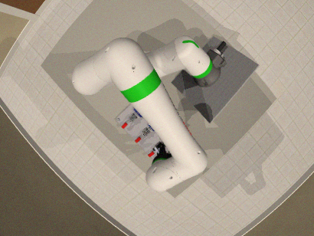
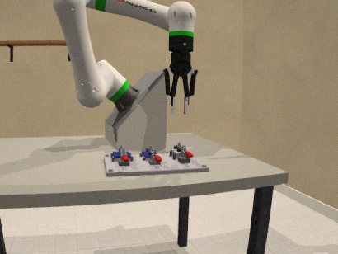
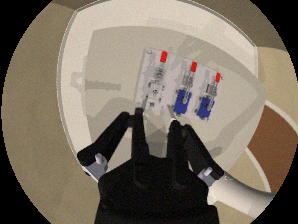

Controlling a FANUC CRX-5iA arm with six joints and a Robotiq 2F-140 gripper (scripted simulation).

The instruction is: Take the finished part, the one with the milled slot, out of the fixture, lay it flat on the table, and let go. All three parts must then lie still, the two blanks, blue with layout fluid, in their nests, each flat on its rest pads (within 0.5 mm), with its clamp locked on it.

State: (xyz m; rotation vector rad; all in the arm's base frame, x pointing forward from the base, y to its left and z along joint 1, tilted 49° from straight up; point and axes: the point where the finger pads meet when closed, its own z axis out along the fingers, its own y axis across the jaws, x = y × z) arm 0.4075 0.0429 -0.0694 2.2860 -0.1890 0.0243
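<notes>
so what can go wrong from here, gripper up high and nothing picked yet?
1. The finished part sits in the end nest, right beside a blue blank; an off-line descent by the gripper could knock that blank or its red clamp handle.
2. The finished part's own clamp looks in place; pulling against it could shift the fixture plate.
3. The fingers stand fairly narrow and may land on the part instead of straddling it.
</notes>
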